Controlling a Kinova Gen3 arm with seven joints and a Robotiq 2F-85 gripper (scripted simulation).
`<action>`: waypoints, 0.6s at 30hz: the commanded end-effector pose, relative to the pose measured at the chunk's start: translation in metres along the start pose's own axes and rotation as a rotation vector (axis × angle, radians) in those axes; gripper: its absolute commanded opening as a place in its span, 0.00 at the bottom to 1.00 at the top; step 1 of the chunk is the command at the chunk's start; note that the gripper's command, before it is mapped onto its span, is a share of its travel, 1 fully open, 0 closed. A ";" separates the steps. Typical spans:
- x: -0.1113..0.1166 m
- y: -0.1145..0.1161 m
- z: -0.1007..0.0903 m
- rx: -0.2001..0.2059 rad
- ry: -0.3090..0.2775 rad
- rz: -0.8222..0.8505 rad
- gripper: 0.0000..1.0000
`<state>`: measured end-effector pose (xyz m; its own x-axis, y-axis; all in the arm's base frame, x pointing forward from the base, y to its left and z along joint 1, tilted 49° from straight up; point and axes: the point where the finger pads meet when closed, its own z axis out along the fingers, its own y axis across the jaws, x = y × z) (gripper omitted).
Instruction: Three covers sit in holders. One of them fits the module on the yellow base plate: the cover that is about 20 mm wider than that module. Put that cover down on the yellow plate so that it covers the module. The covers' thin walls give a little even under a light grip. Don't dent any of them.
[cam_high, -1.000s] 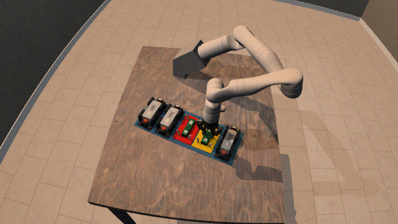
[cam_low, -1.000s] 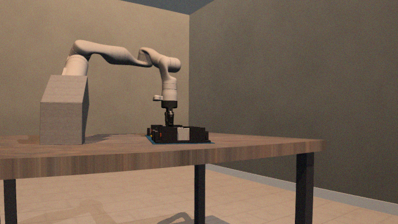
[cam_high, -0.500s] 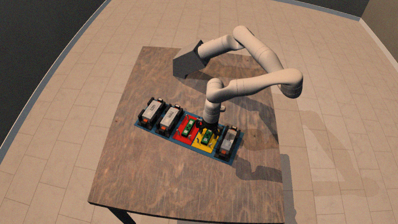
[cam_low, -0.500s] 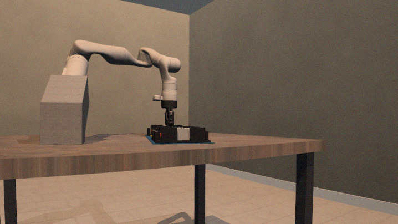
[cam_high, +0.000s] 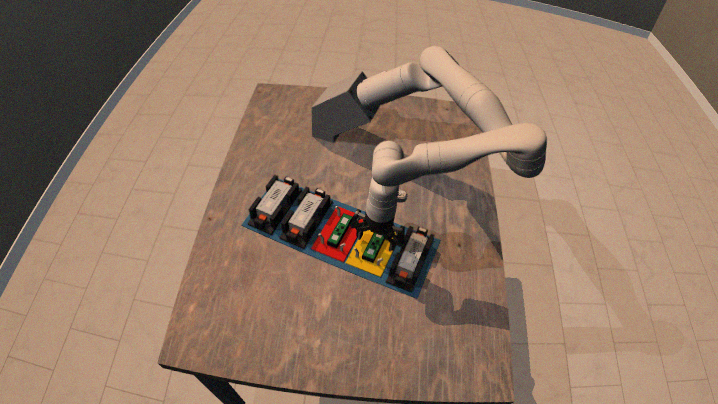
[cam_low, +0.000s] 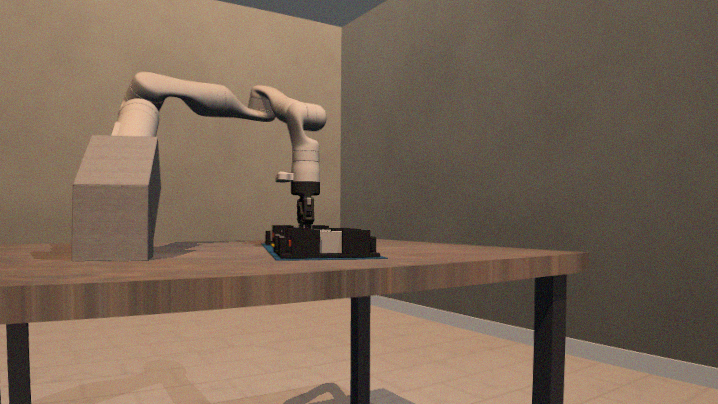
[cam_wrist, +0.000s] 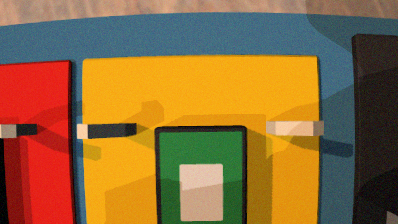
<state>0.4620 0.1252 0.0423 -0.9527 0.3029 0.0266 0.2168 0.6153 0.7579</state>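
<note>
The module is sitting uncovered on the yellow plate, apparently just below the claw, whose fingers are standing spread, pinching nothing. Three covers are resting in holders on both sides of the claw.

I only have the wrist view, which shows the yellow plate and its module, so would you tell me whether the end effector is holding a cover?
Observer: No, the end effector is open and holds nothing.

Operator: Thank you; are there any covers on the far side of the red plate, away from the yellow plate?

Observer: Yes, the top view shows two grey covers there, each in its own black holder.
</note>
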 end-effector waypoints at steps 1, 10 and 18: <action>-0.001 0.000 -0.001 0.000 -0.002 0.000 1.00; -0.001 0.000 -0.001 0.000 -0.002 0.000 1.00; -0.001 0.000 -0.043 0.000 -0.002 0.000 1.00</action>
<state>0.4557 0.1036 0.0613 -0.9524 0.3036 0.0263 0.2171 0.6153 0.7578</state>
